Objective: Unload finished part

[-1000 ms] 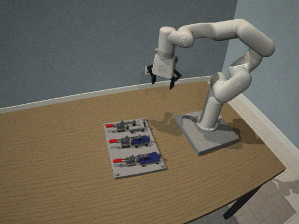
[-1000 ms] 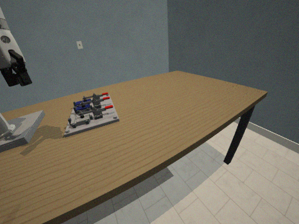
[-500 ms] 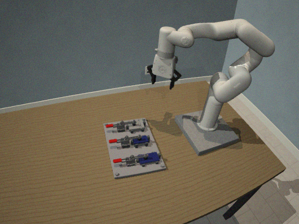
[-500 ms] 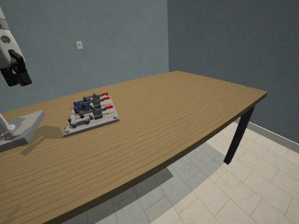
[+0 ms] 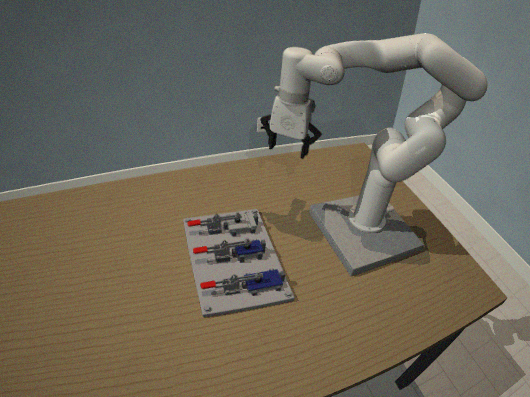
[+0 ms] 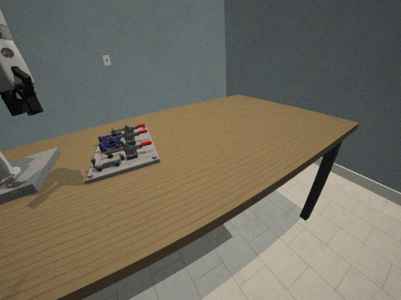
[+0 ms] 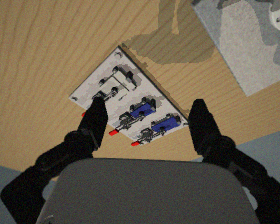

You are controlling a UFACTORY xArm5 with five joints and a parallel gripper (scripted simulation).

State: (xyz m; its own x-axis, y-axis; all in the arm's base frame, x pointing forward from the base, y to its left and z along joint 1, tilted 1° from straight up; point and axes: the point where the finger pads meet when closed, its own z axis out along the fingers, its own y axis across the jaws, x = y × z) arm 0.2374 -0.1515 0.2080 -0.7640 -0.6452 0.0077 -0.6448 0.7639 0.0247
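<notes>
A grey fixture plate [image 5: 212, 309] [image 6: 148, 160] [image 7: 84, 93] lies on the wooden table [image 5: 100, 273]. It has three nests in a row, each with a red-handled toggle clamp [image 5: 194, 222]. The grey finished part [image 5: 244, 224] [image 7: 121, 79] sits in the nest nearest the back wall. Two blue blanks [image 5: 250, 247] [image 5: 265, 279] [image 7: 142, 107] [image 7: 165, 124] sit in the other two nests, with the clamp arms reaching onto them. My gripper [image 5: 287, 149] [image 6: 24, 107] [image 7: 147, 108] is open and empty. It hangs high above the table, behind the fixture and toward the back wall.
The arm's grey base plate [image 5: 370, 250] [image 6: 28, 170] [image 7: 240, 40] stands on the table just right of the fixture. The table's back edge runs along the wall close under the gripper.
</notes>
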